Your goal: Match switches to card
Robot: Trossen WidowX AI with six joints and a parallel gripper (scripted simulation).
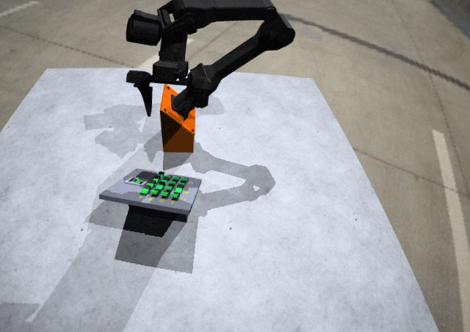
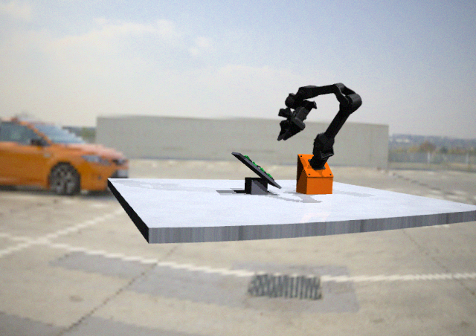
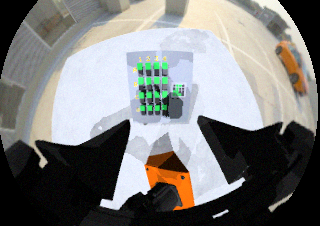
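Note:
The tilted grey panel (image 1: 114, 193) (image 2: 239, 157) (image 3: 187, 61) carries a grid of green and dark grey rocker switches (image 1: 178, 190) (image 3: 148, 81) in several rows and columns. The small card (image 1: 136, 181) (image 3: 178, 90) is to the right of the grid in the wrist view. It has green and dark squares, too small to read surely. Which half is raised on each switch is also too small to tell surely. My gripper (image 1: 167, 114) (image 2: 281, 138) (image 3: 165, 121) is open and empty, high above the panel's near side and touching nothing.
The orange arm base (image 1: 178, 140) (image 2: 319, 184) (image 3: 172, 175) stands on the table (image 1: 303, 207) (image 2: 192, 210) (image 3: 90, 81) at the panel's near side. A dark block (image 1: 146, 220) (image 2: 256, 185) supports the panel. Shadow covers part of the panel near the card.

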